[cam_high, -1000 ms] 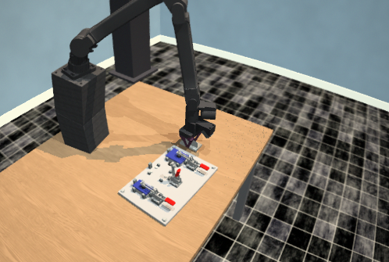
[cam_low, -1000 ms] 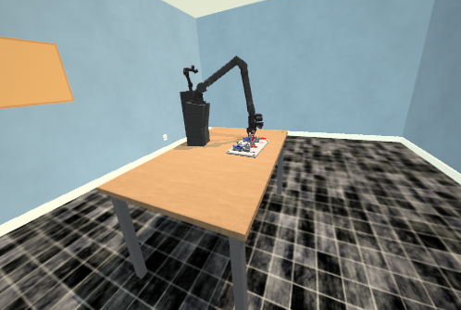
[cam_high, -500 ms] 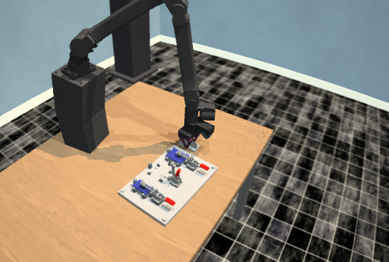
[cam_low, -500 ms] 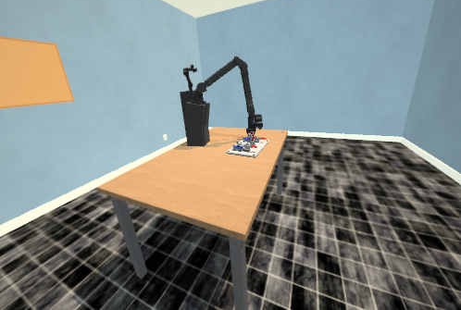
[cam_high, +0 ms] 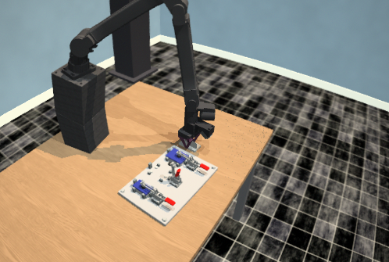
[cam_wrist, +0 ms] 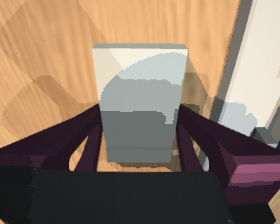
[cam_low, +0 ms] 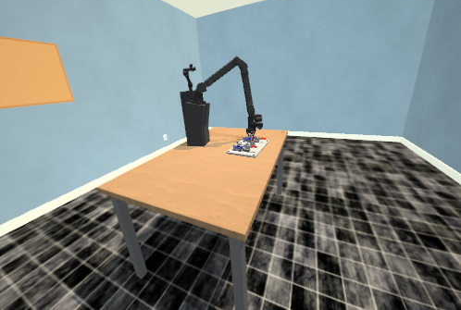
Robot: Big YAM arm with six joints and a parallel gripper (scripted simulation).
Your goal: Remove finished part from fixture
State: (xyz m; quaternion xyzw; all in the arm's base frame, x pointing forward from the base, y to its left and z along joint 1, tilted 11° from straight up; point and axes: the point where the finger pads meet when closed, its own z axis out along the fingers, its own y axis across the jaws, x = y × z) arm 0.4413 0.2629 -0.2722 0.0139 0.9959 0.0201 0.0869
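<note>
Beside the far edge of the fixture (cam_high: 189, 186) (cam_low: 259, 149) (cam_wrist: 256, 55), grips the finished part (cam_high: 194, 147) (cam_wrist: 139, 95) with the gripper (cam_high: 190, 144) (cam_low: 251, 135) (cam_wrist: 139, 111) about half open.
Looks free of the clamps, beside the far blue blank (cam_high: 174, 156) (cam_low: 246, 139) and near blue blank (cam_high: 137, 186) (cam_low: 238, 147); cannot tell if touching the table (cam_high: 78, 192) (cam_low: 185, 186) (cam_wrist: 31, 55). Needs releasing.

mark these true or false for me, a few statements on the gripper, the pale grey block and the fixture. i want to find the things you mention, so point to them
1. The gripper (cam_high: 190, 145) (cam_low: 251, 135) (cam_wrist: 139, 111) is closed on the pale grey rectangular block (cam_high: 194, 148) (cam_wrist: 141, 95). True.
2. The block is over the white fixture plate (cam_high: 187, 189) (cam_low: 260, 149) (cam_wrist: 255, 42). False: it is beside the plate, over the wooden table (cam_high: 58, 204) (cam_low: 194, 172) (cam_wrist: 36, 25).
3. Two blue blanks (cam_high: 176, 156) (cam_high: 140, 188) are on the plate. True.
4. The middle clamp's upright handle (cam_high: 177, 173) is green. False: it is red.
5. The gripper is holding a blue blank. False: it holds the grey block.
</note>
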